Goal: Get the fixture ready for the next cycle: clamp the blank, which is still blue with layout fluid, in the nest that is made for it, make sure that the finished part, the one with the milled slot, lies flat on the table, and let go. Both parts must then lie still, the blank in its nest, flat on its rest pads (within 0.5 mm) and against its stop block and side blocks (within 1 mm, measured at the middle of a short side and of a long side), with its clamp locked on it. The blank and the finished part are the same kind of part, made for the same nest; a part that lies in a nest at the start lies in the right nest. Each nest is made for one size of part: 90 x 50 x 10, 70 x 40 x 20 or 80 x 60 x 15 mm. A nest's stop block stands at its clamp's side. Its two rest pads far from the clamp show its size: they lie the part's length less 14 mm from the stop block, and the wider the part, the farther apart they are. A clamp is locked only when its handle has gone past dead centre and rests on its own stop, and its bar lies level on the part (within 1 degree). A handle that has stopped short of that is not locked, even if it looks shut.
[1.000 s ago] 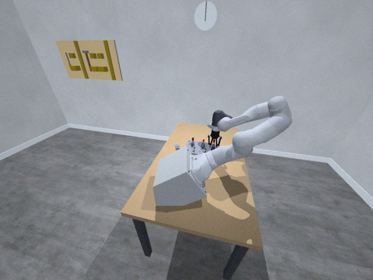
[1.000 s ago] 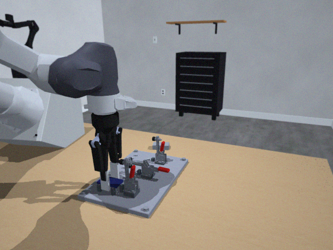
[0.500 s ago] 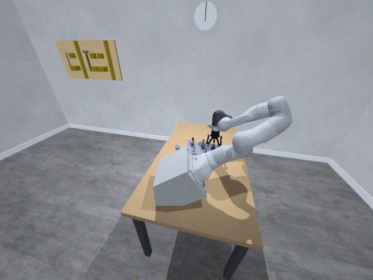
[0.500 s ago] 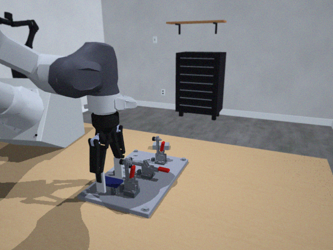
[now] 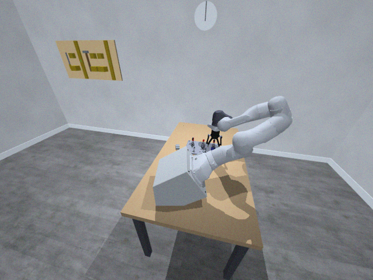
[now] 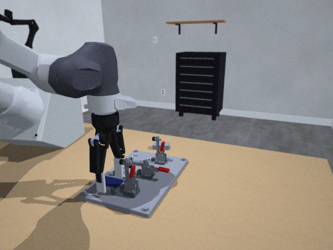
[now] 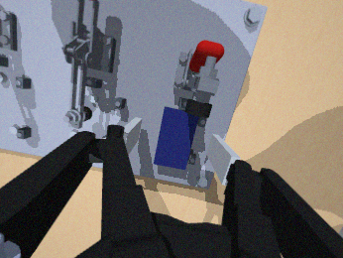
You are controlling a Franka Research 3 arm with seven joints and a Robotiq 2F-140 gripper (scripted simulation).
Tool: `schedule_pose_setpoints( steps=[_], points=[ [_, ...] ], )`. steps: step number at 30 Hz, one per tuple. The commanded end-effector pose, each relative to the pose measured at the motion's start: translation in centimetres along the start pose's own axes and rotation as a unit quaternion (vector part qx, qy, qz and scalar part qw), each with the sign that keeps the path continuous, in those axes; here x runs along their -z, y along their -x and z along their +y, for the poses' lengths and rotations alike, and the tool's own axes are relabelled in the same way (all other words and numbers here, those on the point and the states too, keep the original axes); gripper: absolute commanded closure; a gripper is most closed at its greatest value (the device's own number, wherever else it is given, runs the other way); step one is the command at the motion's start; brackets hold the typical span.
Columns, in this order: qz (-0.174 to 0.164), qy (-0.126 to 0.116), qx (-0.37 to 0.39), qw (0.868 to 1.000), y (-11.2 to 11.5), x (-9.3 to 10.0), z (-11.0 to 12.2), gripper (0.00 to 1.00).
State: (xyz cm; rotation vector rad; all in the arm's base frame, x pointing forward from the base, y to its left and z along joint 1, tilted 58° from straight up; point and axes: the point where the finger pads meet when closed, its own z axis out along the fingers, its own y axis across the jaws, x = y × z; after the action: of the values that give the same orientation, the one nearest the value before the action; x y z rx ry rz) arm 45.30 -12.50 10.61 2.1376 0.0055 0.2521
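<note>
The blue blank lies in the end nest of the grey fixture plate, one short end toward that nest's clamp. It also shows in the exterior view. My gripper is open. Its two pale finger pads stand on either side of the blank's long sides, apart from it, low over the plate. That nest's clamp has its red handle raised. The pale grey finished part lies on the table just beyond the plate's far end; its slot cannot be made out.
Two more toggle clamps stand on the plate: the middle one with its red handle lying level, the far one with its handle upright. The arm's white base stands on the table beside the plate.
</note>
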Motion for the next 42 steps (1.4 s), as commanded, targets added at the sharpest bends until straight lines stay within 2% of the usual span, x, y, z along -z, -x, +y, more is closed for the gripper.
schedule_pose_setpoints(
  steps=[1, 25, 32, 34, 42],
  points=[
    [0.002, -0.001, -0.002, 1.0, -0.2, 0.0, 0.0, 0.42],
    [0.002, -0.001, -0.002, 1.0, -0.2, 0.2, 0.0, 0.42],
    [0.002, -0.001, -0.002, 1.0, -0.2, 2.2, 0.0, 0.42],
    [0.002, -0.001, -0.002, 1.0, -0.2, 2.2, 0.0, 0.42],
    [0.002, -0.001, -0.002, 1.0, -0.2, 5.3, 0.0, 0.42]
  ],
)
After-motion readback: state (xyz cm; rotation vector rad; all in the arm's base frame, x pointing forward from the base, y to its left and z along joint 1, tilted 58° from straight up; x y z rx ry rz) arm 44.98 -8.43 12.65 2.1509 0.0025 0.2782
